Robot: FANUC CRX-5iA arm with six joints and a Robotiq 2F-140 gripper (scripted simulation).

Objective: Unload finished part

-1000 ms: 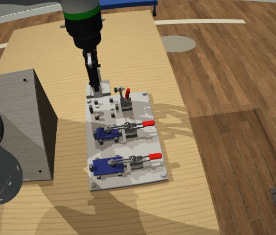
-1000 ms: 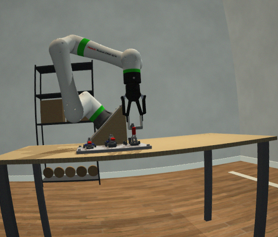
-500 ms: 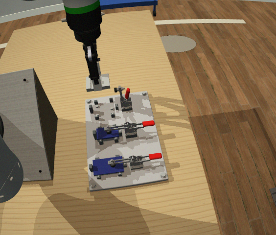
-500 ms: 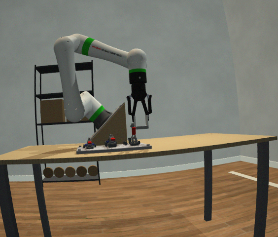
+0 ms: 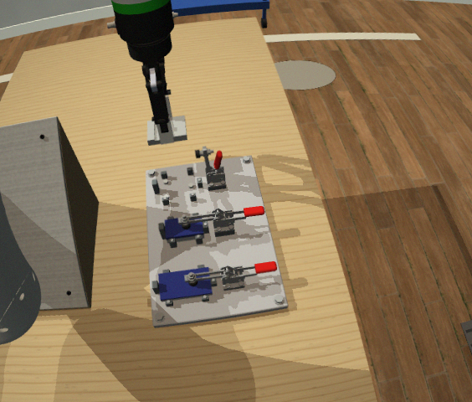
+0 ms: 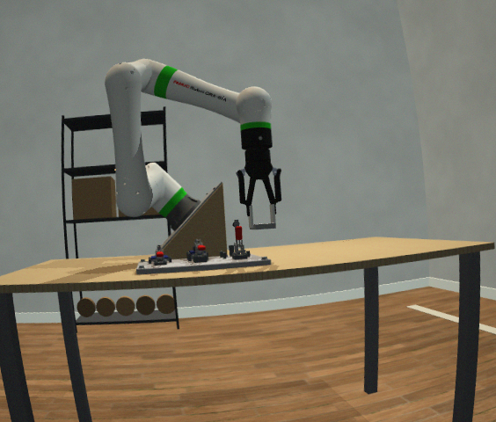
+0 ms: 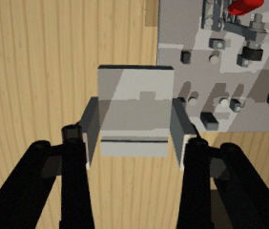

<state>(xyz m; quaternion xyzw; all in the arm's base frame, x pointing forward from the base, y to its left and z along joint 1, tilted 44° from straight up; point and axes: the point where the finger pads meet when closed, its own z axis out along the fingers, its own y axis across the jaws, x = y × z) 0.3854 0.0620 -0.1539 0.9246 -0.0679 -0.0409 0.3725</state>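
The finished part hangs above the table, just beyond the fixture plate; you see the gripper jaws clamped on its sides. Both blue blanks sit nested under closed clamps.

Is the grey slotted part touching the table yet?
Apart. The exterior view shows the slotted part hanging between the end effector's fingers, with grey wall visible between its underside and the table.
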